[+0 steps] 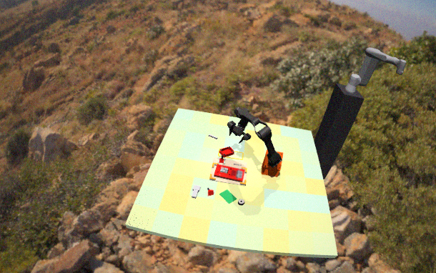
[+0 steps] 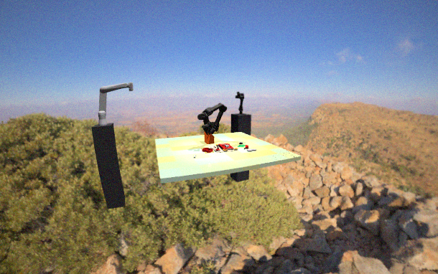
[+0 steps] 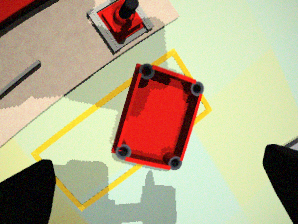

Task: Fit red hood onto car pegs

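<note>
The hood (image 1: 226,151) (image 2: 207,150) (image 3: 157,117) is a red shell lying askew on the table, partly over a yellow outlined rectangle (image 1: 243,156) (image 3: 110,188). In the wrist view it looks hollow side up, with a dark ringed hole at each corner. The red chassis (image 1: 232,173) (image 2: 225,146) sits in its jig on a tan board (image 3: 55,60); grey parts show on its deck, but the pegs are too small to tell. My gripper (image 1: 234,139) (image 3: 164,165) is wide open and empty, above the table near the hood, its fingers to either side of it in the wrist view.
A red piece with a black knob (image 3: 120,20) stands in a grey holder at the board's edge, close to the hood. A white part (image 1: 196,191), a small red part (image 1: 210,192), a green sheet (image 1: 228,196) and a wheel (image 1: 241,201) lie beyond the chassis.
</note>
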Motion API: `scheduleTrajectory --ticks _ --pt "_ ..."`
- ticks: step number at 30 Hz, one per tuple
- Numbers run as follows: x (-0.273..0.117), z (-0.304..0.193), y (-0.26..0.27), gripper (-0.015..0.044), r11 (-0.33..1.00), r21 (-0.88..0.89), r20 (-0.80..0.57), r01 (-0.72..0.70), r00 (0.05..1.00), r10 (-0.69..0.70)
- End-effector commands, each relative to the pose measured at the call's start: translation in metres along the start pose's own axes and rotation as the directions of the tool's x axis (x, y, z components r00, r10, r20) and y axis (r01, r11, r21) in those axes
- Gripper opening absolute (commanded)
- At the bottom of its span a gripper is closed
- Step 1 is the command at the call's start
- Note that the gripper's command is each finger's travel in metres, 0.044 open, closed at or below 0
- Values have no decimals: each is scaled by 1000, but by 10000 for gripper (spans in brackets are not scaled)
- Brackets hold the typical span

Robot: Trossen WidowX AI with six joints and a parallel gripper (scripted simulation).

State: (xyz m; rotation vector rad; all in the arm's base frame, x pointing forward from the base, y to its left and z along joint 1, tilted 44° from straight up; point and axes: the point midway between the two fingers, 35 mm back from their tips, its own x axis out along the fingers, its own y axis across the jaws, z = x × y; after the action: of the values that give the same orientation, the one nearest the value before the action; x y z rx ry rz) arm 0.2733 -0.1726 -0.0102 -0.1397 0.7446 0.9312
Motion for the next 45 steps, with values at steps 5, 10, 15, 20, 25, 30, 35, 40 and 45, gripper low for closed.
scheduleTrajectory --ticks 5,10,15,20,25,30,35,40,45 --pt "61 -13 -30 440 948 300 -172 -104 972 161" --pt "74 -16 -35 440 929 356 -207 -104 960 187" --pt "76 -13 -37 440 929 356 -207 -104 960 187" --pt "78 -13 -37 440 929 356 -207 -104 960 187" --pt "82 -14 -37 440 929 356 -207 -104 960 187" --pt "85 -14 -36 440 929 356 -207 -103 960 187" --pt "88 -15 -36 440 929 356 -207 -103 960 186" --pt "91 -15 -36 440 929 356 -207 -103 960 186" --pt "94 -16 -35 440 929 356 -207 -103 960 186"
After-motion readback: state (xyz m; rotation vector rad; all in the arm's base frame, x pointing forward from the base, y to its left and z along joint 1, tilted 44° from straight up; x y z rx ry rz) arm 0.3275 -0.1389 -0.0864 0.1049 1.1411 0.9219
